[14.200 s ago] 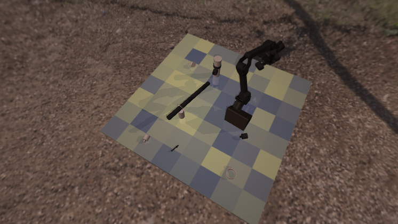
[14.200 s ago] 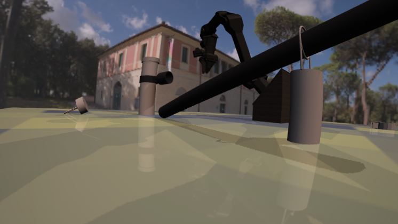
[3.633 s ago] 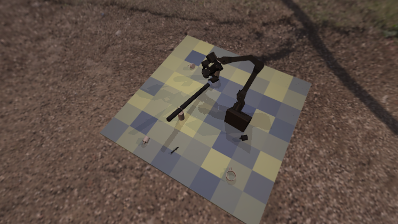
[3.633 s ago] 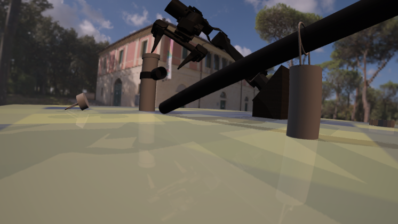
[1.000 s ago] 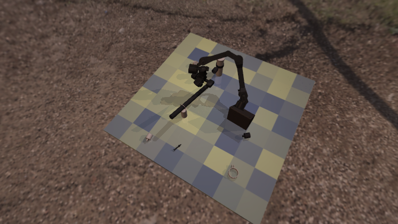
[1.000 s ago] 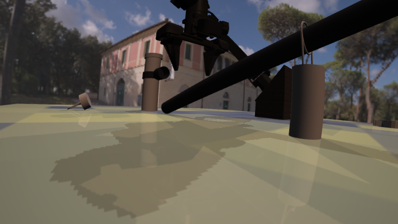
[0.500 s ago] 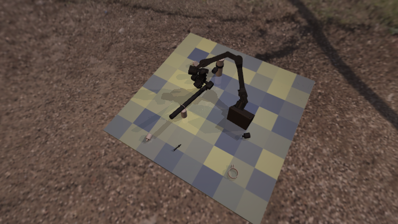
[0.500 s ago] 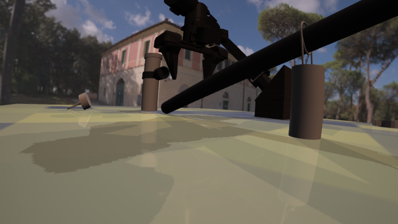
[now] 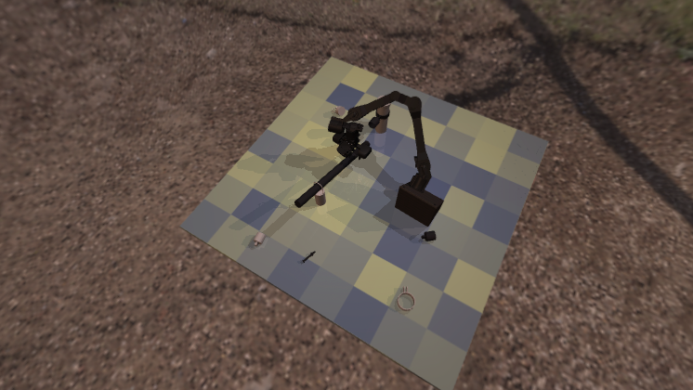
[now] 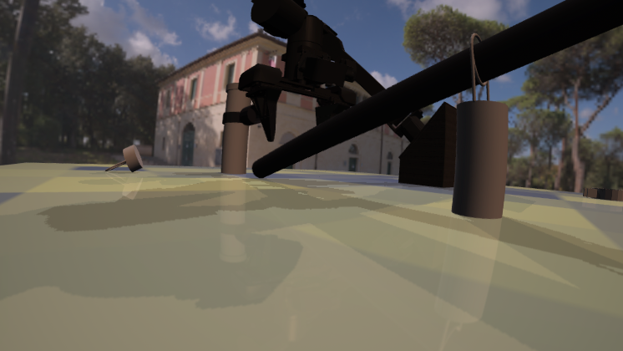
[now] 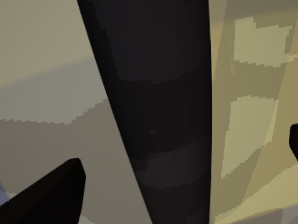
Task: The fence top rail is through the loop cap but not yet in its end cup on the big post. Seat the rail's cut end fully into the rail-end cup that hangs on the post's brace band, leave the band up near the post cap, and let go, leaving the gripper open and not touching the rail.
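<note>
The dark rail (image 9: pixel 324 181) (image 10: pixel 370 113) (image 11: pixel 165 100) runs through the wire loop (image 10: pixel 473 65) on the small post (image 9: pixel 320 197) (image 10: pixel 479 161). It slopes down, its far end low near the mat, short of the big post (image 9: pixel 381 126) (image 10: pixel 234 148) and outside the cup. The black band (image 10: pixel 230 117) sits on the upper part of that post, below its cap, with the rail-end cup (image 9: pixel 374 121) (image 10: pixel 250 115) on its side. My gripper (image 10: pixel 297 126) (image 11: pixel 187 152) is open and empty above the rail's low part. In the wrist view the rail passes between the fingertips, with gaps on both sides.
A pale cap with a stem (image 9: pixel 338 110) (image 10: pixel 132 157) lies beyond the big post. The arm's base block (image 9: pixel 418 204) (image 10: pixel 429 152) stands right of the rail. A pale fitting (image 9: pixel 258 238), dark bolt (image 9: pixel 308 256), black fitting (image 9: pixel 429 236) and ring band (image 9: pixel 405 301) lie on the mat.
</note>
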`<state>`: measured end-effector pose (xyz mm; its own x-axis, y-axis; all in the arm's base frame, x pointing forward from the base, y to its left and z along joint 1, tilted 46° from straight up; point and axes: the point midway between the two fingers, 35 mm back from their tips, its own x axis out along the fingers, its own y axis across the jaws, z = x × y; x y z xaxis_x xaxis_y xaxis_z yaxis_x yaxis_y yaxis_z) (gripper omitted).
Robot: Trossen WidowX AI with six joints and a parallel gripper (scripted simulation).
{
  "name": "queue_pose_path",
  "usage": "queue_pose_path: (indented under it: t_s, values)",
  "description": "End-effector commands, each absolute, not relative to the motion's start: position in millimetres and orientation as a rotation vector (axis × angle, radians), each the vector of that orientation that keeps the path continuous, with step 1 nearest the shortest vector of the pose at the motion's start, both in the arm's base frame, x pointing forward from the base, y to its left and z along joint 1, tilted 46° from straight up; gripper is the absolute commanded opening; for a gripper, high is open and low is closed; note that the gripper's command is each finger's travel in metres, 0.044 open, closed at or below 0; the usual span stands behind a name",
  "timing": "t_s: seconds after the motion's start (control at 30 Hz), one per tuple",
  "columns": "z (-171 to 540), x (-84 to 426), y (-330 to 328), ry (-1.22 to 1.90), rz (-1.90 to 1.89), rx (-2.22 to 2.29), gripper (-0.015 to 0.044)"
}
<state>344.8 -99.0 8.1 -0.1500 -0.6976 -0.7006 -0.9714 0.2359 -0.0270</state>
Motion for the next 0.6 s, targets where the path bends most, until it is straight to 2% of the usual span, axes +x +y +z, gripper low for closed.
queue_pose_path:
  t_s: [0.0, 0.53, 0.57]
  values:
    - [1, 342, -105, 1.93, 0.602, -1.529, 0.044]
    - [-13, 337, -120, 1.932, 0.6, -1.531, 0.044]
    - [-13, 337, -120, 1.932, 0.601, -1.531, 0.0414]
